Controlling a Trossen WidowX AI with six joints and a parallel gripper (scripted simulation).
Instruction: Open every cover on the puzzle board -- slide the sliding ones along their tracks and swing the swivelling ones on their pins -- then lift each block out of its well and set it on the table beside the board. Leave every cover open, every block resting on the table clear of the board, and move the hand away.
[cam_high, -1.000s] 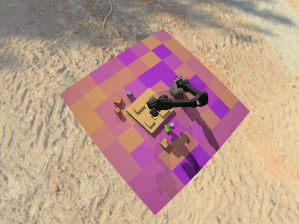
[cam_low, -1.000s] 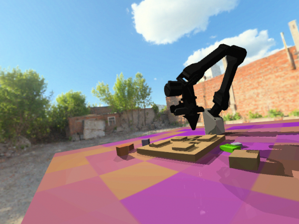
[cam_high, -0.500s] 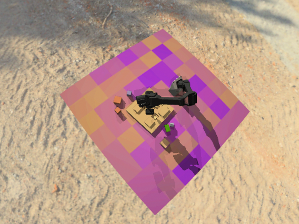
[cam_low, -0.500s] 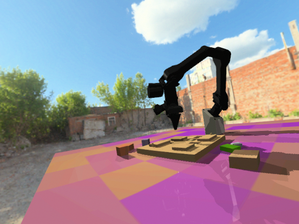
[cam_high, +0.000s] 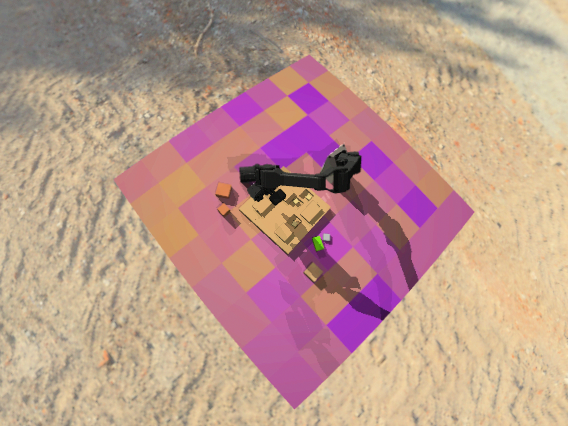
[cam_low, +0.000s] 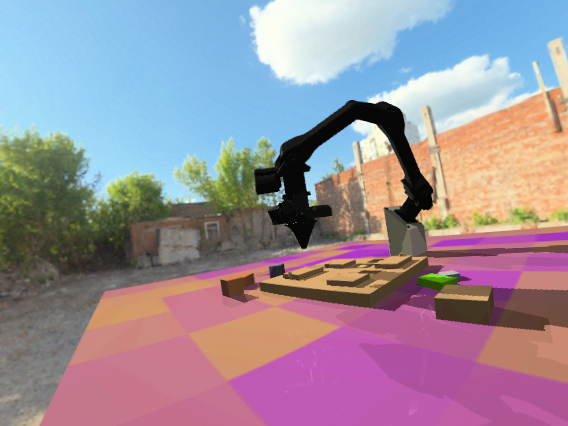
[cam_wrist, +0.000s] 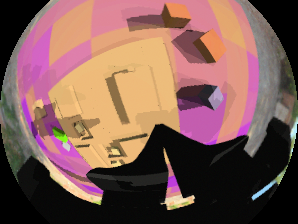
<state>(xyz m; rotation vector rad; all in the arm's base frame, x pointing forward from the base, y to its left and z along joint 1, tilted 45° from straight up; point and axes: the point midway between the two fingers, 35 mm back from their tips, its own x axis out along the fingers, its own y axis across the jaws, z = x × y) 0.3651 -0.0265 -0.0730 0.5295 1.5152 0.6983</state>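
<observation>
The tan puzzle board (cam_high: 272, 226) (cam_low: 325, 296) (cam_wrist: 102, 75) lies flat with raised tan covers. One long cover (cam_high: 262, 206) (cam_low: 306, 272) (cam_wrist: 140, 95) is near the orange blocks' side; another cover (cam_high: 284, 232) (cam_low: 348, 279) lies beside an open well. Three small blocks show in uncovered wells: one block (cam_high: 296, 222) (cam_wrist: 80, 128), a second block (cam_high: 296, 201) (cam_wrist: 115, 151) and a third block (cam_high: 309, 196) (cam_wrist: 116, 162). My gripper (cam_low: 304, 246) (cam_wrist: 158, 127) is shut and empty, above the board. The arm hides part of the board in the top view.
Beside the board lie two orange blocks (cam_high: 223, 190) (cam_wrist: 210, 46), a dark grey block (cam_low: 276, 270) (cam_wrist: 215, 97), a green block (cam_high: 318, 243) (cam_low: 436, 281), a light grey block (cam_high: 327, 237) and a tan block (cam_high: 313, 272) (cam_low: 463, 302). The arm's base stands behind the board.
</observation>
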